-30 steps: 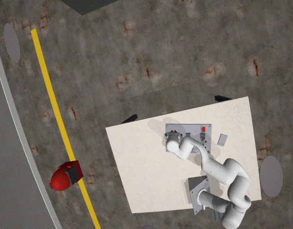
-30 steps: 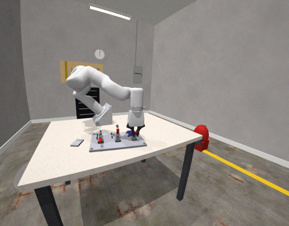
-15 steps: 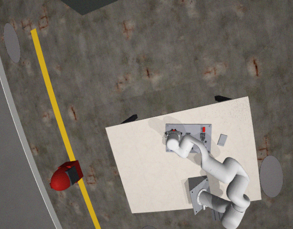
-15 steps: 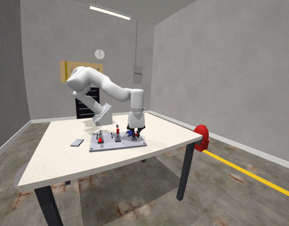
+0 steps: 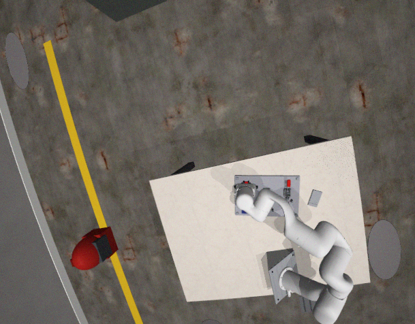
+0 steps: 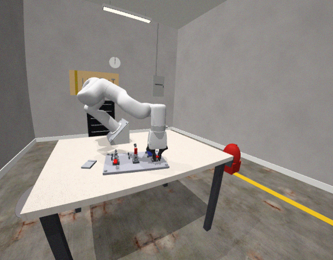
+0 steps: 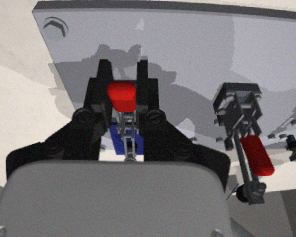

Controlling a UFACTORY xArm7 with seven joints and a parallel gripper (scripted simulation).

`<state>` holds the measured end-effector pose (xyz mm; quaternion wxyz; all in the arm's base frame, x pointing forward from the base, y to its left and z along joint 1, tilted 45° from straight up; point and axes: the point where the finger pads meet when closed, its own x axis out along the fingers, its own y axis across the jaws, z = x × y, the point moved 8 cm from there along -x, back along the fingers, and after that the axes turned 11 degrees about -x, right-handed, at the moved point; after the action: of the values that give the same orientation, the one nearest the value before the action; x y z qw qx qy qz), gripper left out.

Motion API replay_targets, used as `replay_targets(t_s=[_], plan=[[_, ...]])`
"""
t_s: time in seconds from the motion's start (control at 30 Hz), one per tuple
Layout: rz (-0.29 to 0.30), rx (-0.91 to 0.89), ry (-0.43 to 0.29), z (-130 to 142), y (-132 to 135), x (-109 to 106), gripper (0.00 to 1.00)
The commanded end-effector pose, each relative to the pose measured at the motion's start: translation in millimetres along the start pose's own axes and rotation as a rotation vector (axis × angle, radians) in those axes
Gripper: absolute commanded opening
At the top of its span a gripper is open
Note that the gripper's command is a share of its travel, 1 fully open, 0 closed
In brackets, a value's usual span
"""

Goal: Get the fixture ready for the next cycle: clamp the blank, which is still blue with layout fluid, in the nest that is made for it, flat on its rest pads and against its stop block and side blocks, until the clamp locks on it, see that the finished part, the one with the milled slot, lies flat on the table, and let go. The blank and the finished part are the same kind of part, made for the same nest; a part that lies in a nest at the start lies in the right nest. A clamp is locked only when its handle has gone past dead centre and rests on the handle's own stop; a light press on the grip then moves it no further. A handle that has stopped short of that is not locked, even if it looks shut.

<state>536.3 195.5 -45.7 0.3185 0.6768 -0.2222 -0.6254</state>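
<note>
My gripper (image 7: 125,74) (image 5: 246,184) (image 6: 157,158) points down over the fixture plate (image 5: 270,181) (image 6: 138,168) (image 7: 190,44). It is shut on the red grip (image 7: 121,96) of the clamp at the plate's end nest. The blue blank (image 7: 118,142) (image 5: 243,211) (image 6: 148,153) lies in that nest under the clamp's linkage, mostly hidden by my fingers. I cannot tell whether the handle rests on its stop. The finished part (image 5: 315,198) (image 6: 88,164), a grey plate, lies flat on the table beside the fixture.
Two more clamps stand on the plate. The middle one (image 6: 135,151) (image 7: 257,156) has its red handle raised, and the far one (image 6: 115,161) (image 5: 288,182) is near the finished part. My arm's base (image 6: 118,134) is bolted at the table's (image 6: 76,190) back.
</note>
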Motion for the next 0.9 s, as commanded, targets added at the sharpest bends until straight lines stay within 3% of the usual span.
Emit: replay_targets(t_s=[0.0,0.87], plan=[[-0.004,-0.001,0.004,-2.6,-0.9,1.6,0.00],[-0.004,-0.001,0.004,-5.4,-0.4,8.3,0.00]])
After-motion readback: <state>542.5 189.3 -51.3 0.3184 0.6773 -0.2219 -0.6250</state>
